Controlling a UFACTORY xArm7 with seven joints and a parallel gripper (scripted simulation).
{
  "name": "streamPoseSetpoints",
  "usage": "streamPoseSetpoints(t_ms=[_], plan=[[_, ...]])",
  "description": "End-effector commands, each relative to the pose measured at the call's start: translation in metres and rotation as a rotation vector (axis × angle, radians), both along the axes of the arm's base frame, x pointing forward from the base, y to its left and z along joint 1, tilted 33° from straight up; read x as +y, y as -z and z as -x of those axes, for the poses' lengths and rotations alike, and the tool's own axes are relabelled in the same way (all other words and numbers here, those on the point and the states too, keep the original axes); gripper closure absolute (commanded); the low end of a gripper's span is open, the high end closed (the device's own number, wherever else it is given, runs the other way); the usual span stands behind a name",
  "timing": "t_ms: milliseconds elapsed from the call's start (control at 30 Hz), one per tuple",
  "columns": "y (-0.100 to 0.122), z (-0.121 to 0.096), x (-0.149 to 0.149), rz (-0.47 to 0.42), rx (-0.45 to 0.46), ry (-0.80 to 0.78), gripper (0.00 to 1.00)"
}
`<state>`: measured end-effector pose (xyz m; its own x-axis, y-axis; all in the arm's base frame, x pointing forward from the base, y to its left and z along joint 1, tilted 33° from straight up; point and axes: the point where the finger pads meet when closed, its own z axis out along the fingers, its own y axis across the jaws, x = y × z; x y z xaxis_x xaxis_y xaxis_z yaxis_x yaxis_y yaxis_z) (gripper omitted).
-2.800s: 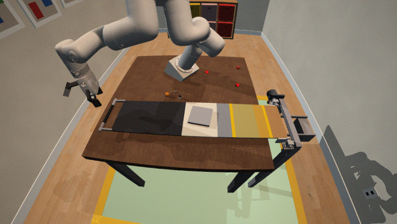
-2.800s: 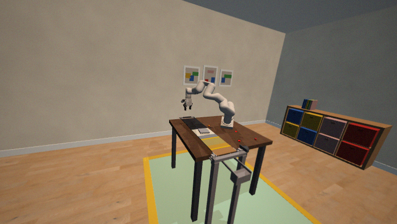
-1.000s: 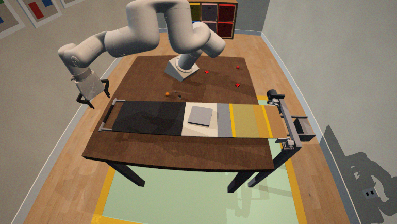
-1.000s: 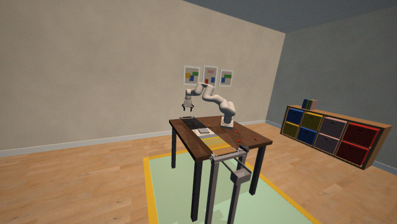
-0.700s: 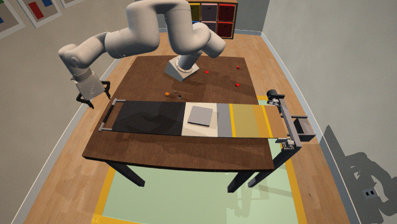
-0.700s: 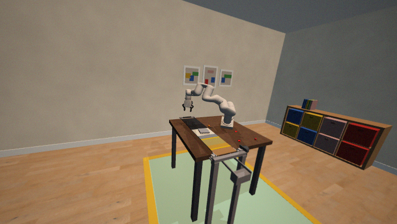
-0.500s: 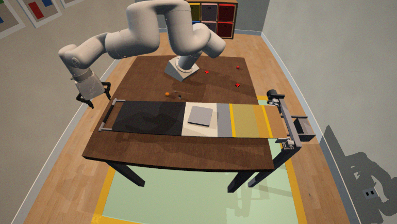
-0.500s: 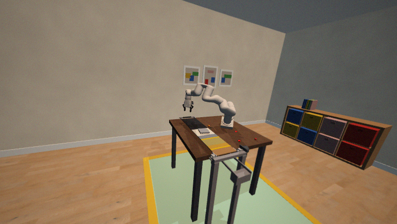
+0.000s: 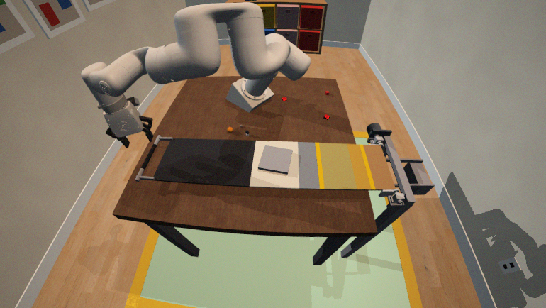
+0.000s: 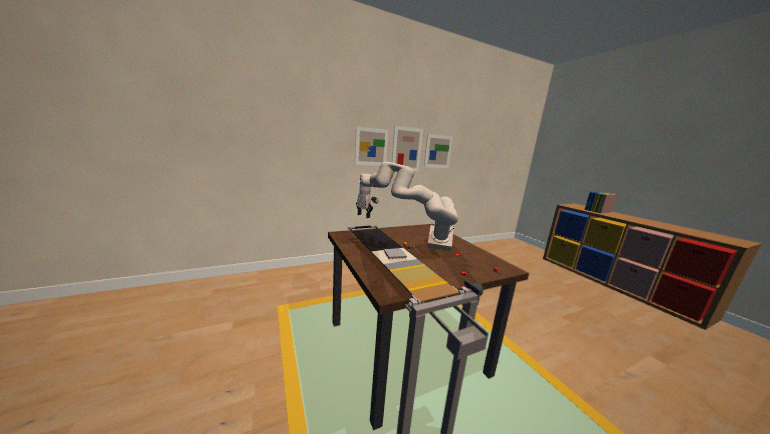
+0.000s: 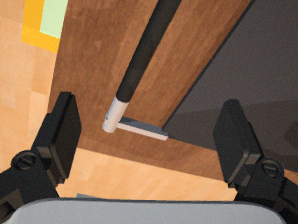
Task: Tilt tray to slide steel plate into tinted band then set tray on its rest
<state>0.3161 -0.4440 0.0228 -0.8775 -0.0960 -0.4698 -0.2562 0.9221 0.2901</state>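
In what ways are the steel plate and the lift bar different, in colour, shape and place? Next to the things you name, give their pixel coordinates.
The steel plate (image 9: 276, 159) (image 10: 395, 253) is light grey, while the lift bar (image 9: 149, 157) (image 10: 362, 226) (image 11: 150, 49) is black in its middle part, with pale ends. The plate is flat and nearly square; the bar is long and thin. The plate lies on the white strip of the bed, but the bar runs across beyond the black strip. Both belong to one tray setup, and the open gripper (image 9: 137, 140) (image 10: 364, 214) (image 11: 149, 113) holds neither.
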Motion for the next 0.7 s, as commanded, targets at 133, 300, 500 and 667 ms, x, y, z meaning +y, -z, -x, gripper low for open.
streamPoseSetpoints(t_ms=[133,300,500,667], plan=[[0.0001,-0.0006,-0.0014,-0.077,0.079,0.173,0.00],[0.0009,-0.0012,-0.0012,-0.109,0.110,0.243,0.00],[0.0013,-0.0016,-0.0010,-0.131,0.131,0.291,0.00],[0.0014,-0.0017,-0.0010,-0.135,0.135,0.300,0.00]])
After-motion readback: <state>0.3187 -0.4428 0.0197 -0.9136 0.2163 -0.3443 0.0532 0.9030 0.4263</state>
